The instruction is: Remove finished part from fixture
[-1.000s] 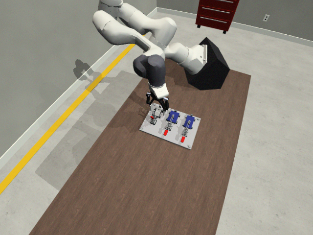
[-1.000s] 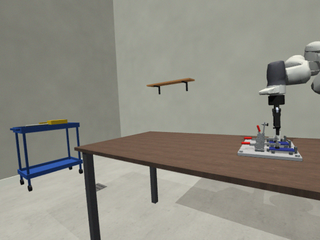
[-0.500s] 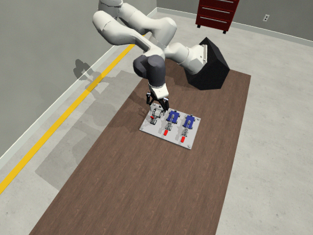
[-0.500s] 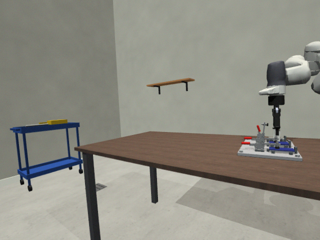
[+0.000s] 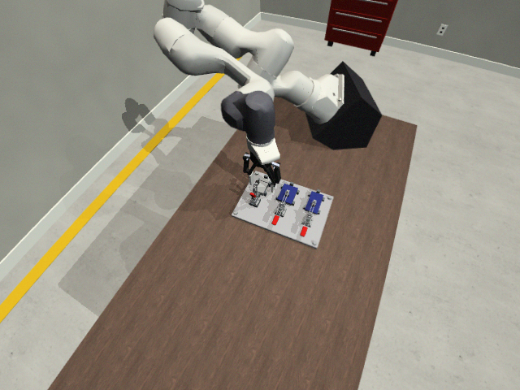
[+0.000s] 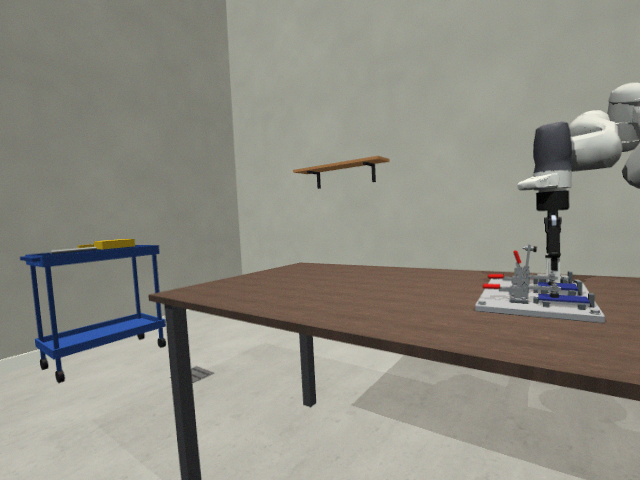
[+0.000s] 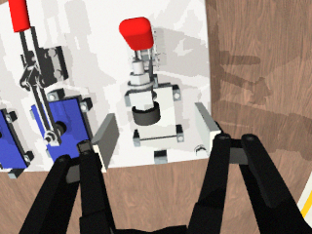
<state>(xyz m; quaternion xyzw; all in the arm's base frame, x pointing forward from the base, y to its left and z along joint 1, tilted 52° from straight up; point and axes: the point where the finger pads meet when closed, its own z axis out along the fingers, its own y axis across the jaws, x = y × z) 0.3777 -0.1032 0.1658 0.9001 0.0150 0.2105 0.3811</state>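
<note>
A grey fixture plate (image 5: 282, 211) lies on the brown table and holds three stations. The finished part (image 5: 261, 186) is white and sits in the left station. In the wrist view it (image 7: 156, 117) lies under a clamp with a raised red handle (image 7: 136, 33). Two blue blanks (image 5: 287, 192) (image 5: 314, 201) sit clamped in the other stations, their red handles lying flat. One blank (image 7: 61, 127) shows in the wrist view. My gripper (image 5: 263, 178) (image 6: 553, 266) is open and points down, its fingers straddling the white part at its far end, just above the plate.
The arm's black pedestal (image 5: 350, 109) stands on the table's far end. A red tool cabinet (image 5: 361, 20) stands by the back wall. A blue cart (image 6: 93, 299) and a wall shelf (image 6: 341, 164) are off the table.
</note>
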